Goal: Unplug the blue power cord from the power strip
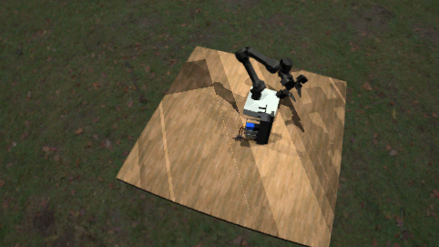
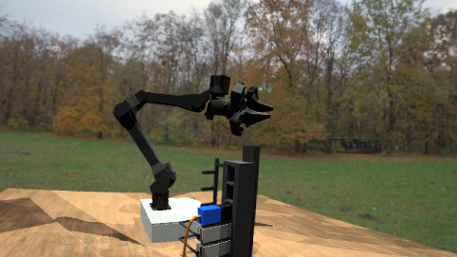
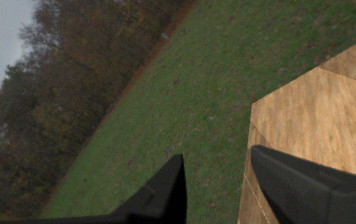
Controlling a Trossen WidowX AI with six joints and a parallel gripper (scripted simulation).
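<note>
The blue plug (image 2: 209, 214) (image 1: 250, 126) sits in the side of the black upright power strip rack (image 2: 243, 193) (image 1: 264, 130), low down near the wooden floor. An orange cord (image 2: 188, 232) hangs from the plug. My gripper (image 2: 267, 112) (image 1: 295, 89) (image 3: 217, 158) is up in the air, well above and beyond the top of the rack and far from the plug. Its fingers stand partly apart with only grass and floor showing between them. The plug and strip are out of the wrist view.
The arm stands on a white base block (image 2: 161, 222) (image 1: 261, 100) right behind the rack. Both rest on a square wooden platform (image 1: 196, 154) (image 2: 71, 236) (image 3: 310, 120) surrounded by grass. Grey units are stacked in the rack under the plug.
</note>
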